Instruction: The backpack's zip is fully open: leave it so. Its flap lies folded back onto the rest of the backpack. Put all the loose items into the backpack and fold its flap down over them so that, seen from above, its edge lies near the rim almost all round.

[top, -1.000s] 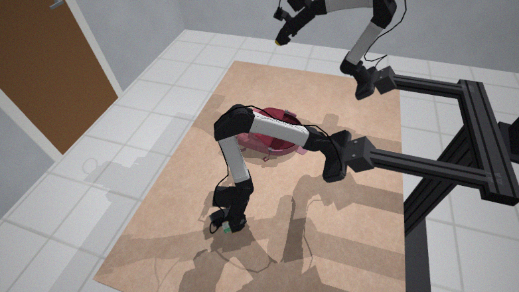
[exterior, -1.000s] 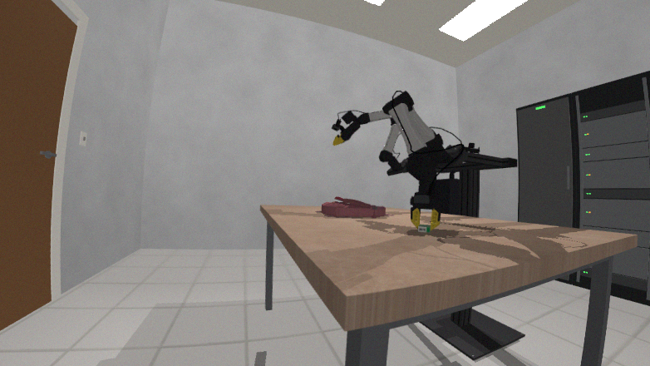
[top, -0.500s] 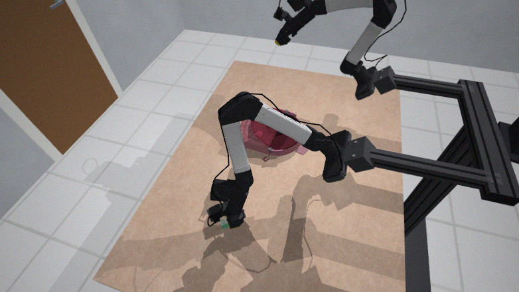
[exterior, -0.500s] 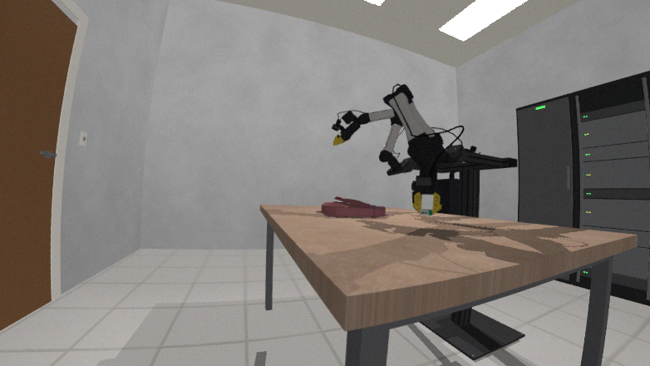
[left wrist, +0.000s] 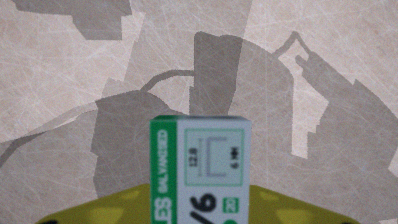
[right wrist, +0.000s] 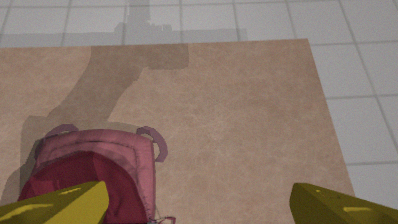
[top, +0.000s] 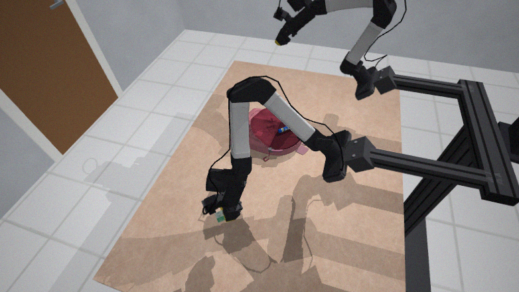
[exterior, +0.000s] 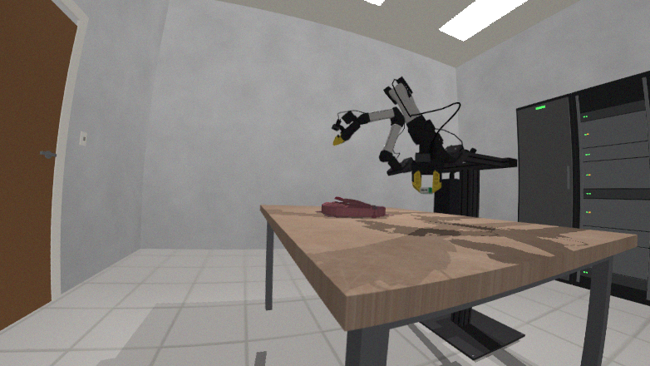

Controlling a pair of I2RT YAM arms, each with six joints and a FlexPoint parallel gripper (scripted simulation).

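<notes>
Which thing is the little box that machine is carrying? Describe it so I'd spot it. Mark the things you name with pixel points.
Find the wooden table [top: 326, 225] [exterior: 454, 268], then the arm reaching over it. Between that left gripper's [top: 226, 218] [exterior: 425, 181] [left wrist: 200, 200] yellow fingertips is a small white-and-green box [top: 220, 216] [exterior: 425, 190] [left wrist: 212, 160], unlike the red-pink backpack [top: 265, 131] [exterior: 347, 210] [right wrist: 145, 165].

Rectangular tabletop, tan, wood-like, slab-edged [top: 174, 203] [exterior: 409, 273] [left wrist: 350, 30] [right wrist: 240, 100], carried on dark metal legs [exterior: 366, 348]. Laid directly on it: one pink-and-crimson fabric backpack [top: 259, 139] [exterior: 347, 210] [right wrist: 142, 160]. Around the backpack, bare surface and dark shadows are shown.
</notes>
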